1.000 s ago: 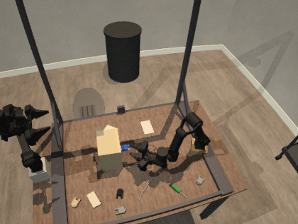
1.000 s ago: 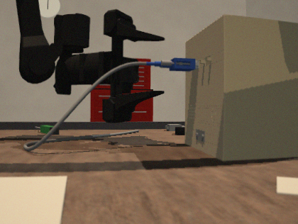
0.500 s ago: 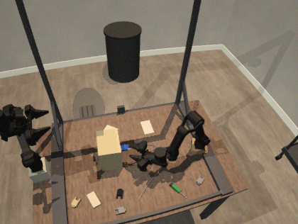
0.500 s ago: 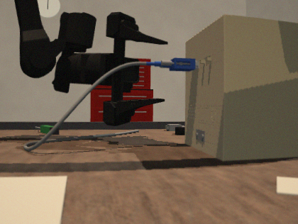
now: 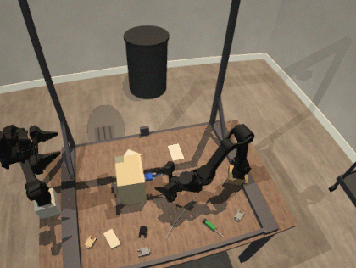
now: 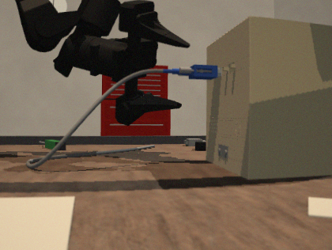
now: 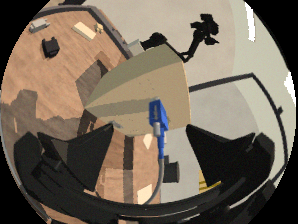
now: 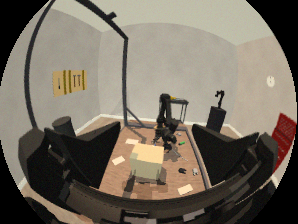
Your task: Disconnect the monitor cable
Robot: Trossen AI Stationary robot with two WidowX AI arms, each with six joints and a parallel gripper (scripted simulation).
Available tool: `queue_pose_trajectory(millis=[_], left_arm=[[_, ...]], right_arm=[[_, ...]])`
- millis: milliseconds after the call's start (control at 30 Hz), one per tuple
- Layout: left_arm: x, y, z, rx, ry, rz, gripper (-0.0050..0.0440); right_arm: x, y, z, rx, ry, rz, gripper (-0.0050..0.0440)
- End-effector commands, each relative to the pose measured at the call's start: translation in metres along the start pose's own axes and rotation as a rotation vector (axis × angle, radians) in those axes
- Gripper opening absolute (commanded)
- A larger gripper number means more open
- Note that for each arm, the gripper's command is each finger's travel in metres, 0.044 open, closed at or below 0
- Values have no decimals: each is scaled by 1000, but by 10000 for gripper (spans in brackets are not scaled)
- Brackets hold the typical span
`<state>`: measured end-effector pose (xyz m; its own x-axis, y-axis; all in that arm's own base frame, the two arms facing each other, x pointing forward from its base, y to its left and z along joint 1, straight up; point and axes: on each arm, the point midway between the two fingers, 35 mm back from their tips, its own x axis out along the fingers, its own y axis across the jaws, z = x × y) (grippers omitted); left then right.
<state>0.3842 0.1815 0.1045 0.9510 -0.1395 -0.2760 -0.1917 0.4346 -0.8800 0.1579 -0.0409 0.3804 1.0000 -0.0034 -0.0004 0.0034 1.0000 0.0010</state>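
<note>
The left hand (image 5: 163, 181) (image 6: 184, 75) (image 7: 151, 128) (image 8: 156, 147) is released, its fingers spread wide on either side of the line of the blue plug (image 5: 149, 176) (image 6: 204, 73) (image 7: 158, 115), gripping nothing and apart from the plug. The right hand (image 5: 58, 144) (image 7: 218, 34) (image 8: 157, 126) is also wide open, holding nothing, raised in the air well apart from the plug.

The plug sits level at the upper back panel of the beige monitor housing (image 5: 131, 170) (image 6: 277, 63) (image 7: 145, 85) (image 8: 147, 155); how deeply it is seated, I cannot tell. Its gray cable (image 5: 182, 214) (image 6: 88, 107) (image 7: 161, 175) arcs down and bends along the wood-grained counter (image 5: 161, 146) (image 6: 198, 221) (image 7: 60, 80) (image 8: 120, 180).

A green-handled screwdriver (image 5: 208, 225) (image 6: 51, 143) (image 8: 182, 143) lies on the counter, near the cable. A loose black connector (image 5: 143, 231) (image 7: 50, 47) (image 8: 182, 171) lies there too, with pale cards and small gray pieces around.

Beyond the counter, a black bin (image 5: 147, 64) (image 7: 171, 169) (image 8: 62, 125) stands on the floor. A round clock (image 8: 270, 81) hangs on the wall, above a red cabinet (image 6: 136, 130) (image 8: 284, 140).
</note>
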Motion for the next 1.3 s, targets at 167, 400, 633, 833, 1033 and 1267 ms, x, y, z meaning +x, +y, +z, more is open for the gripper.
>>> queue_pose_trajectory(millis=[167,400,633,833,1033,1267], left_arm=[[-5,-16,5,120,4,42,392],[-5,-16,5,120,4,42,272],[-5,-16,5,120,4,42,104],[-5,-16,5,120,4,42,8],[-5,-16,5,120,4,42,0],[-5,-14,5,56,6,-2,0]], right_arm=[[0,1,3,-7,-2,3,440],[0,1,3,-7,-2,3,440],[0,1,3,-7,-2,3,440],[0,1,3,-7,-2,3,440],[0,1,3,-7,-2,3,440],[0,1,3,-7,-2,3,440]])
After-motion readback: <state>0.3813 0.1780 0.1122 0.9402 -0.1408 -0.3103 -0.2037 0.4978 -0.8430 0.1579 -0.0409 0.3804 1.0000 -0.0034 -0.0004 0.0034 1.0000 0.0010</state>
